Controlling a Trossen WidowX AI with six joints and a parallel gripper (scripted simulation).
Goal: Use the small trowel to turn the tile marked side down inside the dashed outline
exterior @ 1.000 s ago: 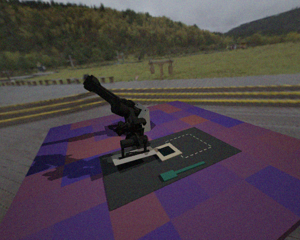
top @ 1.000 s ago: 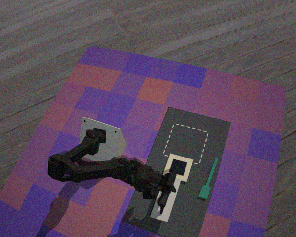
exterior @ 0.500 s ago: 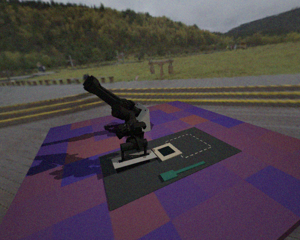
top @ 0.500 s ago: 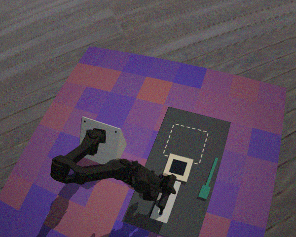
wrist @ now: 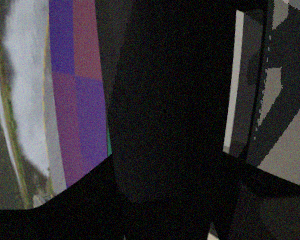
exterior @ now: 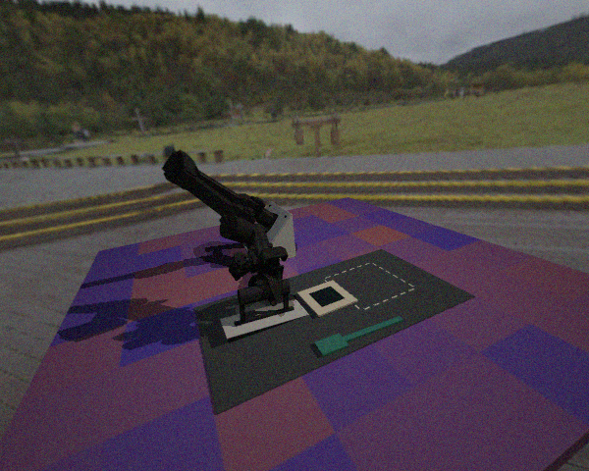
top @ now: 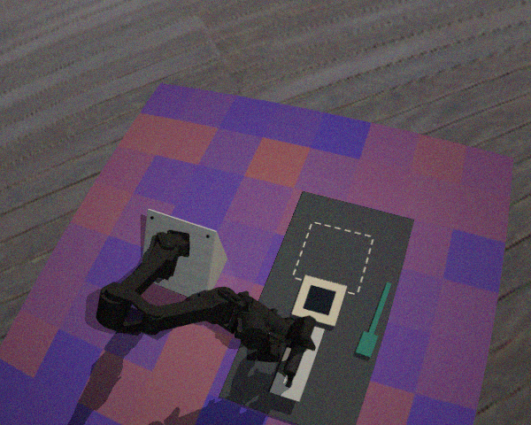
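Observation:
The tile (top: 337,305) (exterior: 338,304) has a pale frame around a dark square that faces up. It lies flat on the mat, mostly outside the dashed outline (top: 372,238) (exterior: 412,288), overlapping its near edge. The trowel (top: 297,386) (exterior: 264,325) (wrist: 233,80) has a flat pale blade and a dark handle on top. My gripper (top: 299,340) (exterior: 268,287) is shut on the trowel's handle, above the blade. One blade end is close to the tile's near edge; the far end casts an offset shadow and looks raised. The fingertips are too dark to make out clearly.
A green paddle-shaped tool (top: 366,343) (exterior: 330,344) lies on the dark mat (top: 334,379) (exterior: 264,370), to the right of the tile in the top view. The arm's pale base plate (top: 196,260) (exterior: 285,235) stands on the patchwork table (top: 188,182) (exterior: 411,405), left of the mat.

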